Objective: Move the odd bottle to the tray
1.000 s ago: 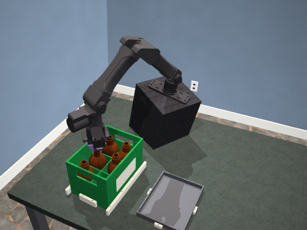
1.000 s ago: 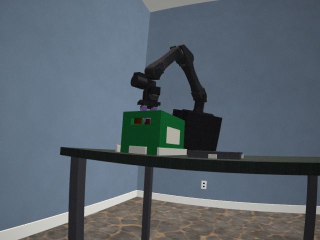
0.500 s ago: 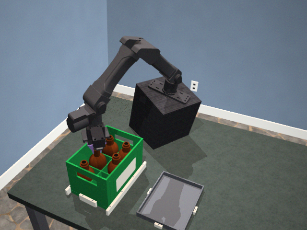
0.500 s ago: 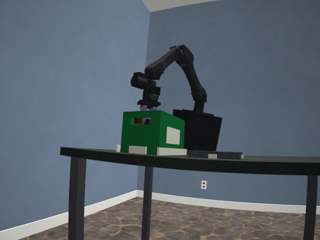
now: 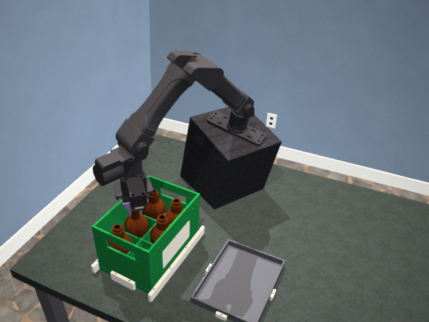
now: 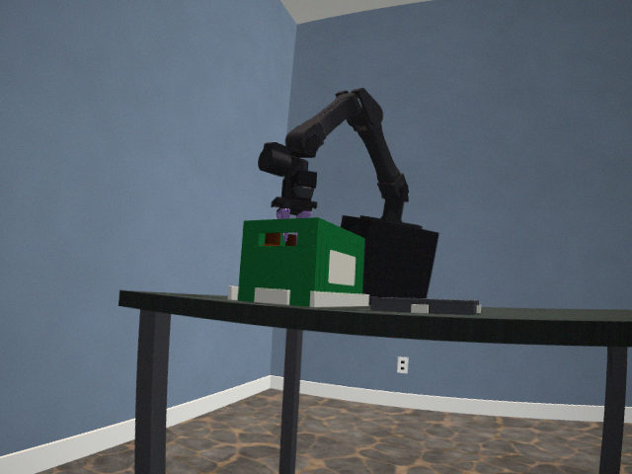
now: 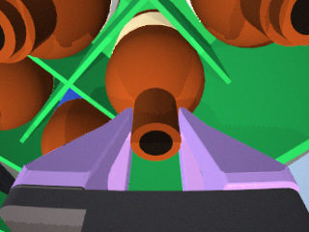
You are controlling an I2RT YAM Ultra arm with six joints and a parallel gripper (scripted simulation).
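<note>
Bottle (image 5: 137,225) (image 7: 154,68), brown and round-shouldered, stood in a compartment of the green crate (image 5: 120,257) (image 6: 277,268) (image 7: 256,106). Its neck appeared as a plain cylinder ending in a round, open mouth; the two neighbours at the top of the wrist view showed stepped collars. The gripper (image 5: 136,212) (image 6: 290,237) (image 7: 155,117) was closed on this neck, one lilac finger on each side. The wrist unit pointed downward over the crate, fingertips below rim level. From there the arm (image 5: 162,93) (image 6: 332,117) rose to a high bend, then descended to its mount on a black pedestal (image 5: 232,180) (image 6: 403,260). The other four bottles (image 5: 159,233) (image 7: 72,24) stood in the crate. White strips (image 5: 176,263) (image 6: 339,299) lay around the crate's foot. The grey tray (image 5: 259,280) (image 6: 425,303) lay flat beside the crate on the dark table (image 5: 329,242) (image 6: 459,326) and held no bottle.

No change can be seen from the earlier pictures: the arm (image 5: 162,95) (image 6: 332,119), the gripper (image 5: 135,212) (image 6: 293,237) (image 7: 155,117) and the bottles (image 5: 136,224) (image 6: 273,238) (image 7: 154,68) are all seen in the same spots.
</note>
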